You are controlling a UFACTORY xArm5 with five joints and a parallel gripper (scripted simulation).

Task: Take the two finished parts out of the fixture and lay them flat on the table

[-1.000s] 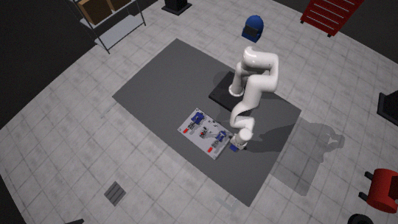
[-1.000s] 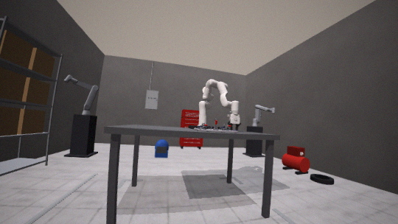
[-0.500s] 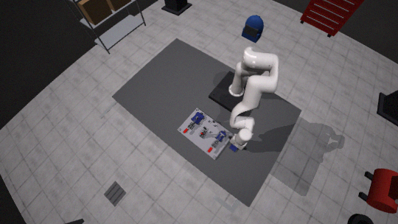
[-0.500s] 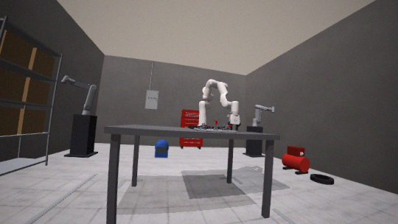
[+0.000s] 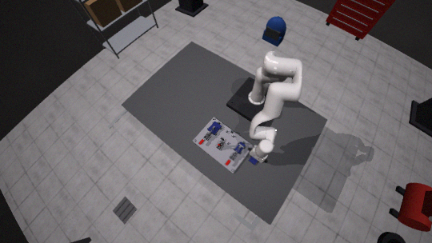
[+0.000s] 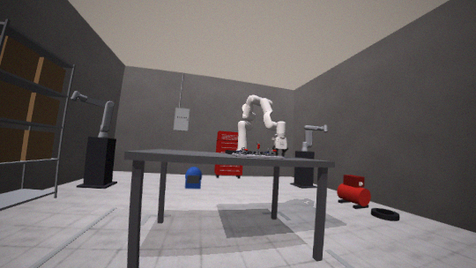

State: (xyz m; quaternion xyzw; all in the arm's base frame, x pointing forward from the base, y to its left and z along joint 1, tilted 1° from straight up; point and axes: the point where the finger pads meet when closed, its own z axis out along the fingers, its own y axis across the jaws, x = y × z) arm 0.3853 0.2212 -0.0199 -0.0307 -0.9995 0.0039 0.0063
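The light grey fixture plate (image 5: 223, 145) lies on the dark table top, with blue pieces at its far end (image 5: 214, 128) and near end (image 5: 240, 147), a small dark piece (image 5: 220, 144) between them, and red clamp handles (image 5: 228, 162). My gripper (image 5: 256, 157) points down just off the plate's right end, low over the table. It is shut on a small blue part (image 5: 253, 160); I cannot tell whether it has a slot. In the exterior view the gripper (image 6: 279, 151) hangs just above the table beside the fixture (image 6: 249, 155), too small for detail.
The arm's black base plate (image 5: 245, 100) sits on the table behind the fixture. A shelf rack (image 5: 116, 20), red tool chest (image 5: 358, 13), blue helmet (image 5: 274, 29) and red compressor (image 5: 416, 205) stand on the floor around the table.
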